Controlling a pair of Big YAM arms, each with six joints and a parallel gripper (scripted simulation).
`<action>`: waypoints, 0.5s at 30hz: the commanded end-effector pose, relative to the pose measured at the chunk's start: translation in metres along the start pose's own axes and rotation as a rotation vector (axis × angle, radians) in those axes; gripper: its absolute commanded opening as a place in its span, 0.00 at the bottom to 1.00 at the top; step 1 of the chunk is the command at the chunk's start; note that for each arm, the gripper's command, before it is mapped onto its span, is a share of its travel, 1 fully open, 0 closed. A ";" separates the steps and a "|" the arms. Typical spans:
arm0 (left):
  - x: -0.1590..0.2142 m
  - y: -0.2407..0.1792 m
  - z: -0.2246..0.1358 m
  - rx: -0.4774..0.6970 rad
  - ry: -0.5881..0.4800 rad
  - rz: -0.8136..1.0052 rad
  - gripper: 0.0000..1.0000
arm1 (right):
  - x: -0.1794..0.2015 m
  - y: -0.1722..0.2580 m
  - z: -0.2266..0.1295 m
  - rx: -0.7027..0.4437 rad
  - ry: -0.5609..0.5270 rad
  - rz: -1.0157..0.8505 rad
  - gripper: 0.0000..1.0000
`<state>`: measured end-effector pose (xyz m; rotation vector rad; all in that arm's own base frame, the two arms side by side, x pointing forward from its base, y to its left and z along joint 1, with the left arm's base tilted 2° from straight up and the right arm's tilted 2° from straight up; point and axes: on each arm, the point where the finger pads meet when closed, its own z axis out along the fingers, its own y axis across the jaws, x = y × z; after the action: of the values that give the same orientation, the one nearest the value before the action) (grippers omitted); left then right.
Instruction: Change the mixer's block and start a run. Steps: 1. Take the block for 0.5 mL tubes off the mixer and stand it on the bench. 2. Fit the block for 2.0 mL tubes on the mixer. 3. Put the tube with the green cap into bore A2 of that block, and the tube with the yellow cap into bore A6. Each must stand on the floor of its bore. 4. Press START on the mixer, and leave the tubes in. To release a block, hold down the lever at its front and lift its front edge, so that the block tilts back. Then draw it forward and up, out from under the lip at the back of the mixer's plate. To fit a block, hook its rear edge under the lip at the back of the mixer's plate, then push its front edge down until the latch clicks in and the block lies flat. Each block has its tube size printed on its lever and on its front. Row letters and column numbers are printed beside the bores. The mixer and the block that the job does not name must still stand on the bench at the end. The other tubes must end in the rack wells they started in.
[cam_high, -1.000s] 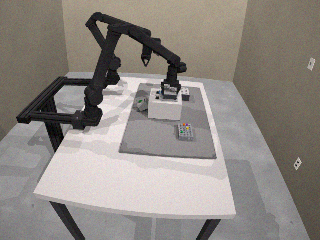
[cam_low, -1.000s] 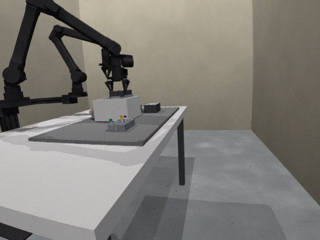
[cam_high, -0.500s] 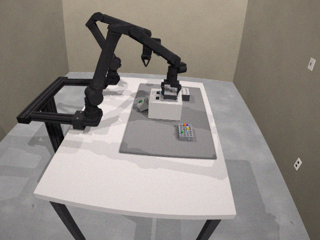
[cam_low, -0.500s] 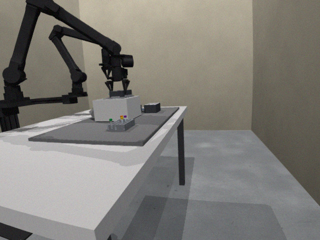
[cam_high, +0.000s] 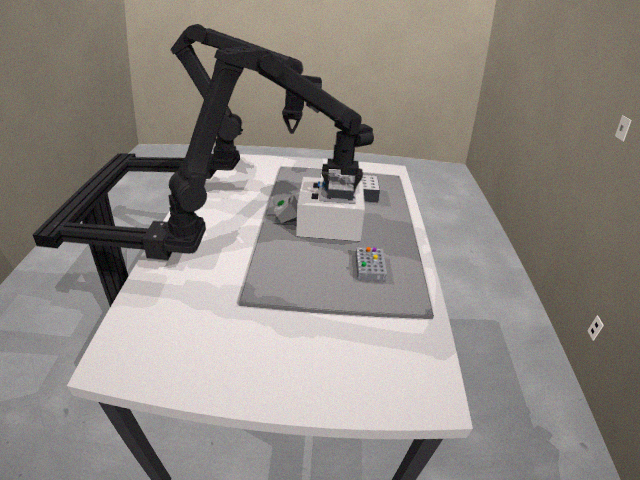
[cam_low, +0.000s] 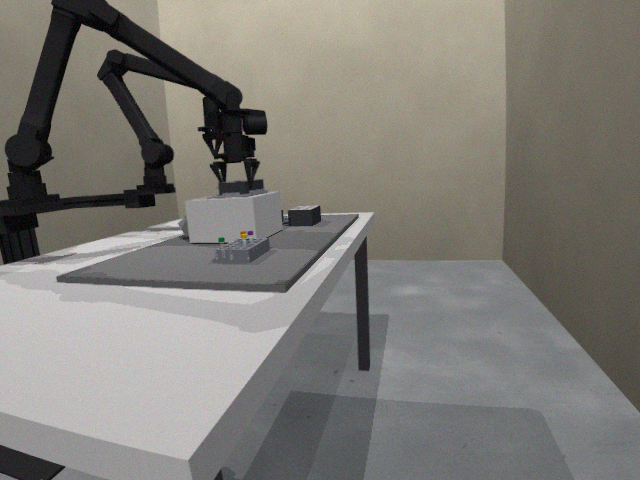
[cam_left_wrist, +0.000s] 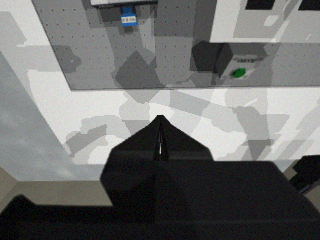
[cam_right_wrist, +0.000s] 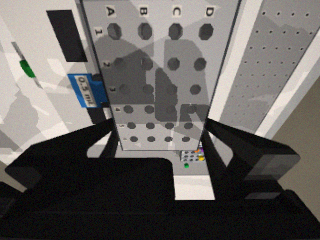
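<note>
The mixer (cam_high: 329, 222) (cam_low: 217, 219) is a white box. The 0.5 mL block (cam_high: 341, 192) (cam_right_wrist: 160, 80) is over its plate, its blue lever (cam_right_wrist: 86, 91) at the front; any gap below it is hard to tell. My right gripper (cam_low: 236, 184) (cam_right_wrist: 159, 120) is shut on this block, one finger on each side. My left gripper (cam_high: 292, 129) (cam_left_wrist: 160, 120) is shut, empty, above the bench. The other block (cam_high: 370, 193) (cam_low: 303, 217) stands behind the mixer in the top view. The green-capped tube (cam_high: 363, 264) (cam_low: 221, 239) and yellow-capped tube (cam_high: 375, 256) stand in the rack (cam_high: 371, 277) (cam_low: 242, 254).
Orange-capped (cam_high: 368, 249) and purple-capped (cam_high: 374, 249) tubes also stand in the rack. A grey control box with a green button (cam_high: 280, 203) (cam_left_wrist: 239, 73) sits before the mixer's front. The left arm's hand hangs high beyond the mixer in the top view.
</note>
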<state>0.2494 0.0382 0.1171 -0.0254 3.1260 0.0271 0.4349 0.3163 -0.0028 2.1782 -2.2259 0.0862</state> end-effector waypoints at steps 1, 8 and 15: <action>-0.027 0.005 -0.030 -0.006 -0.078 -0.008 0.00 | -0.015 -0.013 -0.006 0.033 -0.023 -0.019 0.00; -0.013 -0.038 -0.022 -0.004 -0.228 -0.009 0.00 | -0.015 -0.013 -0.006 0.033 -0.023 -0.019 0.00; -0.006 -0.070 -0.012 0.004 -0.323 -0.005 0.00 | -0.015 -0.013 -0.006 0.033 -0.023 -0.019 0.00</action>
<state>0.2496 -0.0252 0.1262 0.0709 2.8410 0.0261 0.4349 0.3163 -0.0028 2.1782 -2.2259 0.0862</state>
